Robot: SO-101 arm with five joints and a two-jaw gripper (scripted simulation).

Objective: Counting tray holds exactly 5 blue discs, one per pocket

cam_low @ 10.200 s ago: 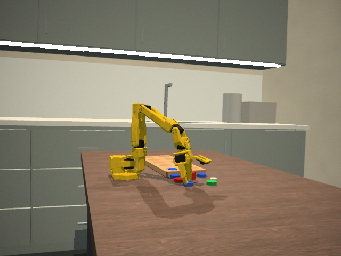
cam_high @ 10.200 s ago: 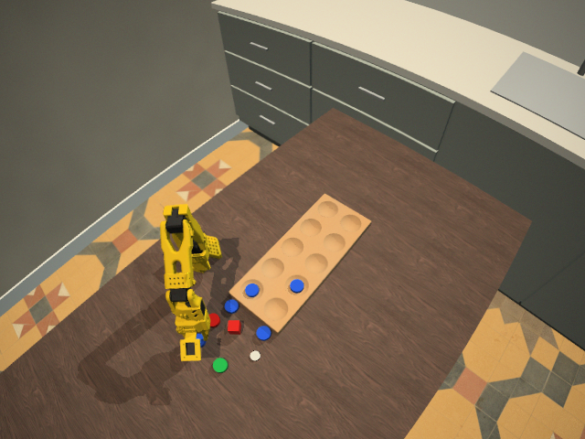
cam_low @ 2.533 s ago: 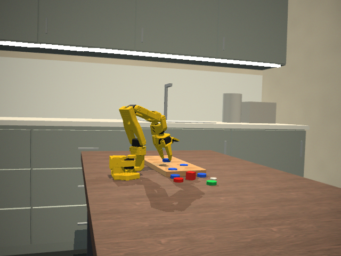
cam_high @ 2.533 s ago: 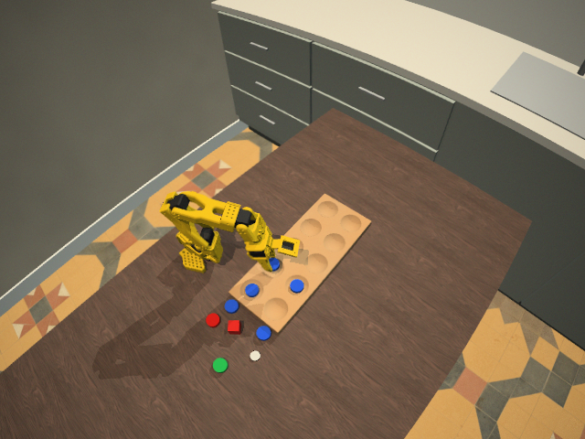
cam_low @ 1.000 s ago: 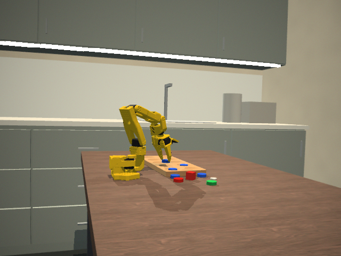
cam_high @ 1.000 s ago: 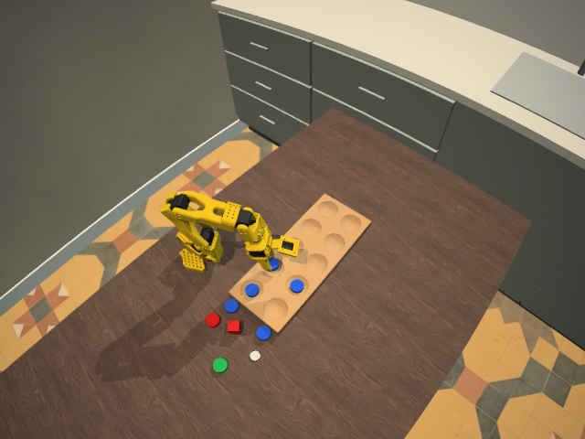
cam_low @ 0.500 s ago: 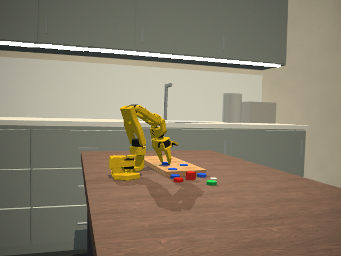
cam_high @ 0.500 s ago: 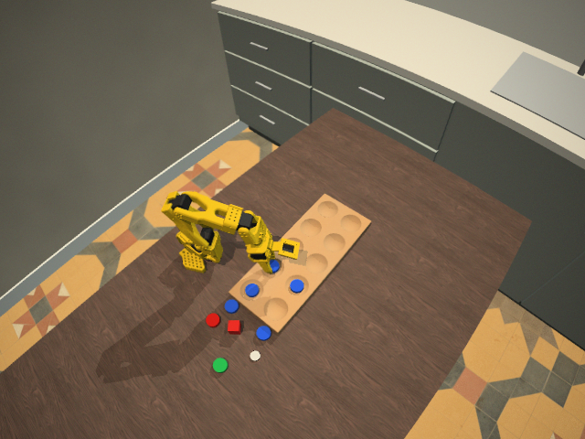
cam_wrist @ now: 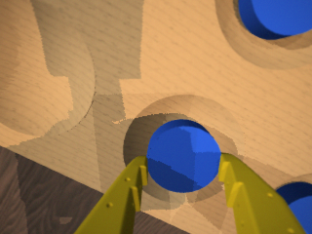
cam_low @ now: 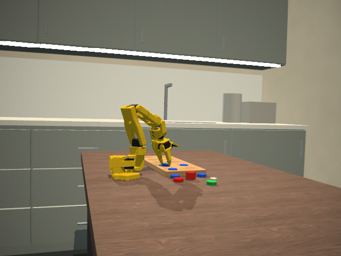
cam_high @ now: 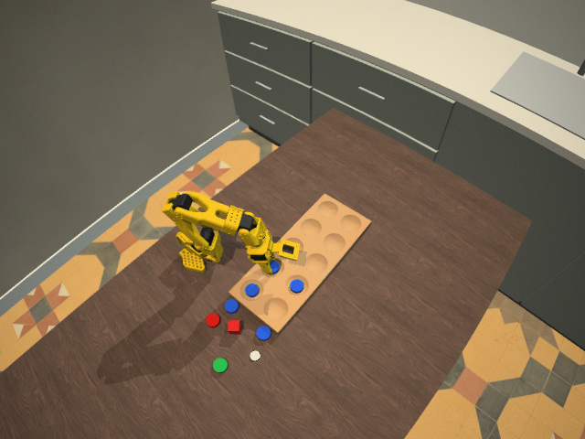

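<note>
Tool (cam_high: 271, 270) (cam_low: 165, 164) (cam_wrist: 183, 158) was clamped on a blue disc (cam_high: 274, 267) (cam_low: 165, 164) (cam_wrist: 183, 156), over a pocket in the near-base row of the counting tray (cam_high: 337, 259) (cam_low: 189, 166) (cam_wrist: 180, 49); couldn't tell if it was seated. Two more blue discs sat in separate pockets. Worktop (cam_high: 364, 340) (cam_low: 220, 215) (cam_wrist: 34, 200) carried two loose blue discs, red disc (cam_high: 213, 319) (cam_low: 178, 180), red cube (cam_high: 233, 326) (cam_low: 190, 175), green disc (cam_high: 219, 364) (cam_low: 211, 182) and small white disc (cam_high: 255, 355) (cam_low: 213, 178).

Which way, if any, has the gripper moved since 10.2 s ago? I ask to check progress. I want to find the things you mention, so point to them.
Yes: the gripper (cam_high: 274, 265) (cam_low: 165, 164) (cam_wrist: 183, 158) went from beside the tray (cam_high: 279, 327) (cam_low: 189, 170) to over it.
</note>
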